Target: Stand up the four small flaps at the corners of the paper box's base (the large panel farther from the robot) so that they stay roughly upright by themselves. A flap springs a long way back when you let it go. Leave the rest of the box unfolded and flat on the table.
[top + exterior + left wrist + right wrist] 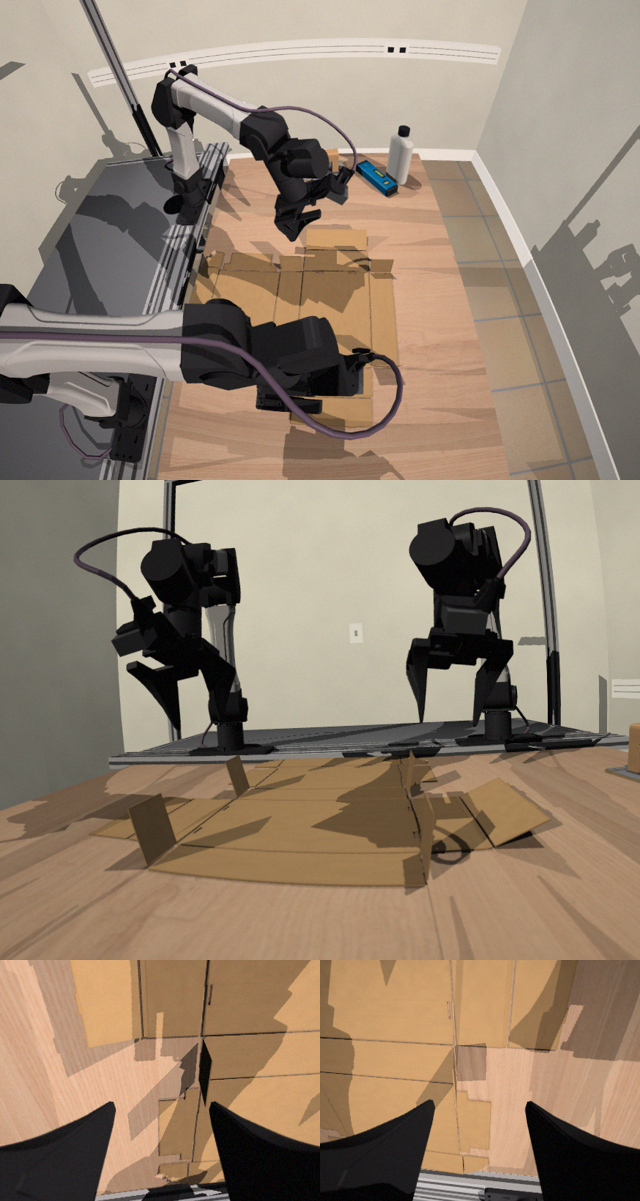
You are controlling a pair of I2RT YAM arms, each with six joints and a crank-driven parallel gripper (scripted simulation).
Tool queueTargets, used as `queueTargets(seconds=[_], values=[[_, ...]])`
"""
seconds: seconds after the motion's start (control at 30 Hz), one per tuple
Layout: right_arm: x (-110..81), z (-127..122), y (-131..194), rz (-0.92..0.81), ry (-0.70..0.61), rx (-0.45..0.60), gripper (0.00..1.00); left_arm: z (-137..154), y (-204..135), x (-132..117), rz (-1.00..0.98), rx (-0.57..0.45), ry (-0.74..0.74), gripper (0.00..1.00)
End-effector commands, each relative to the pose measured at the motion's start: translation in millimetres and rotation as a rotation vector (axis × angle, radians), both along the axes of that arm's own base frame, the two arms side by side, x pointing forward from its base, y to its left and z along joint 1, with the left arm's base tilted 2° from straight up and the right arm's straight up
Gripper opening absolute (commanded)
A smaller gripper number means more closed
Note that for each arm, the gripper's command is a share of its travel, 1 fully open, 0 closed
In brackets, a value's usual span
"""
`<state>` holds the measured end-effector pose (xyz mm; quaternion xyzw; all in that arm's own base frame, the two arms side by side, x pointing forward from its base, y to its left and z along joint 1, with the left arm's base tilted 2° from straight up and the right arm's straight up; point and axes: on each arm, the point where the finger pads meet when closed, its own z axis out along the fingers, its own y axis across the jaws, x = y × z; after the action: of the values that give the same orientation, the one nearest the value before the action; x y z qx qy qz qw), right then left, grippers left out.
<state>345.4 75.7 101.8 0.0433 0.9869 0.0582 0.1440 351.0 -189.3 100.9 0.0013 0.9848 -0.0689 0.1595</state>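
Left gripper (pixel 335 193) (pixel 448 723) (pixel 161 1103): open, nothing between its fingers, above the side of the box toward the desk's left edge.
Right gripper (pixel 330 395) (pixel 200 724) (pixel 480 1102): open and empty, above the side toward the desk's right edge.
Base panel (pixel 343 315) (pixel 304 828) (pixel 301 980) (pixel 390 1008): flat on the desk (pixel 434 330) (pixel 310 919), between its left and right edges, on the part of the box toward the far edge.
Near left flap (pixel 409 774) (pixel 205 1074): roughly upright, touched by neither gripper.
Near right flap (pixel 237 775): roughly upright, leaning a little, free of both grippers.
Far left flap (pixel 426 836): roughly upright on its own, at the base corner toward the desk's far left corner.
Far right flap (pixel 151 828): roughly upright on its own, leaning a little, toward the far right corner.
Left side panel (pixel 337 238) (pixel 504 810): outer part tilted up off the desk, toward the left edge.
Right side panel (pixel 201 810): low against the desk, toward the right edge.
Blue level (pixel 376 178): near the desk's far left corner.
White bottle (pixel 400 157): upright just beside the level.
Orange block (pixel 333 157) (pixel 634 748): by the left edge, partly hidden.
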Motion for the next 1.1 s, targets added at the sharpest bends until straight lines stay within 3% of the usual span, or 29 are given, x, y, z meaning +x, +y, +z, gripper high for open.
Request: queueTargets(seconds=[0.0, 0.03, 0.07, 0.27, 0.33, 0.37, 0.43, 0.5, 0.63, 1.07], values=[[-52.7, -12.5, -6.0, 0.037, 0.277, 0.005, 0.81, 9.7, 5.8, -46.7, -0.009, -0.002, 0.051, 0.81], [-71.3, -19.7, -8.4, 0.039, 0.335, 0.003, 0.81, 9.7, 7.2, -54.9, -0.009, -0.002, 0.051, 0.81], [-78.5, -8.0, -9.1, 0.04, 0.291, 0.008, 0.81, 9.5, 9.8, -62.4, -0.007, 0.005, 0.049, 0.81], [-125.4, -6.9, -11.0, 0.054, 0.295, 0.005, 0.81, 11.8, 17.7, -102.4, -0.004, 0.014, 0.047, 0.81], [-125.4, -5.7, -10.5, 0.049, 0.296, 0.006, 0.81, 12.6, 15.3, -99.3, -0.004, 0.007, 0.034, 0.81], [-115.3, 2.8, -8.5, 0.048, 0.26, 0.011, 0.81, 19.6, 10.9, -91.9, -0.003, -0.011, 0.006, 0.81], [-115.3, 2.8, -8.5, 0.048, 0.26, 0.011, 0.81, 19.6, 10.9, -91.9, -0.003, -0.011, 0.006, 0.81], [-125.8, -12.8, -10.6, 0.04, 0.333, -0.002, 0.81, 5.8, 12.2, -92.3, 0.002, 0.013, 0.044, 0.81], [-119.6, -9.1, -8.4, 0.038, 0.311, 0.002, 0.81, 14.9, 10.2, -93.2, -0.004, -0.005, 0.017, 0.81], [-120.8, -8.5, -7.5, 0.038, 0.316, 0.0, 0.81, 5.6, 9.1, -94.5, -0.006, 0.01, 0.042, 0.81]])
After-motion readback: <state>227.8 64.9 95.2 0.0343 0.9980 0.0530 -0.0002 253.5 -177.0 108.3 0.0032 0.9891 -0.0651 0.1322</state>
